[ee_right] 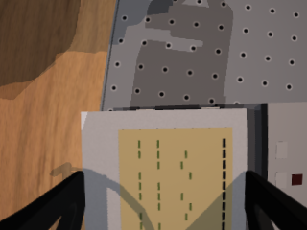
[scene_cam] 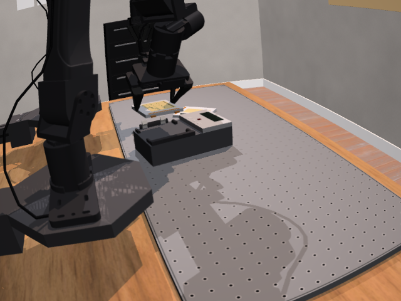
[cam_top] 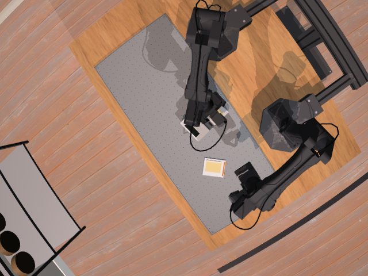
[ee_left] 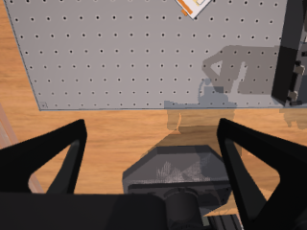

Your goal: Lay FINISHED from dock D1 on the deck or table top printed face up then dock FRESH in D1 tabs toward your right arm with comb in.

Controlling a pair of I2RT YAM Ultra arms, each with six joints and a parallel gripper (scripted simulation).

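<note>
FINISHED (cam_top: 222, 111) (scene_cam: 158, 107) (ee_right: 175, 168) is out of the bay and is gripped by its two opposite edges between the fingers of the right gripper (cam_top: 216, 117) (scene_cam: 156, 103) (ee_right: 163, 180). In the exterior view it is raised, looks nearly level, has its printed face up, and its copper tabs point to the side of the right arm's base (scene_cam: 129, 194). Dock D1 (cam_top: 203, 131) (scene_cam: 191, 142) (ee_left: 289, 53) (ee_right: 288, 125) stands below on the deck (cam_top: 148, 89) (scene_cam: 291, 168) (ee_left: 120, 50) (ee_right: 259, 67), and its bay holds no cassette. Whether FINISHED touches the end of D1 with the spring hooks (scene_cam: 153, 122), one cannot tell. The right arm (cam_top: 198, 68) (scene_cam: 165, 48) reaches out over the deck, and its wrist points down, so the fingers stand steeply at both sides of the cassette. FRESH (cam_top: 214, 167) (scene_cam: 195, 110) (ee_left: 194, 7) lies on the deck apart from D1, between it and the left arm's side; the state of its comb is too small to tell. Farther out, the left arm (cam_top: 285, 175) is bent over the deck's end, and its gripper (cam_top: 243, 171) (ee_left: 153, 123) is wide open with nothing between the fingers, well apart from FRESH.
</note>
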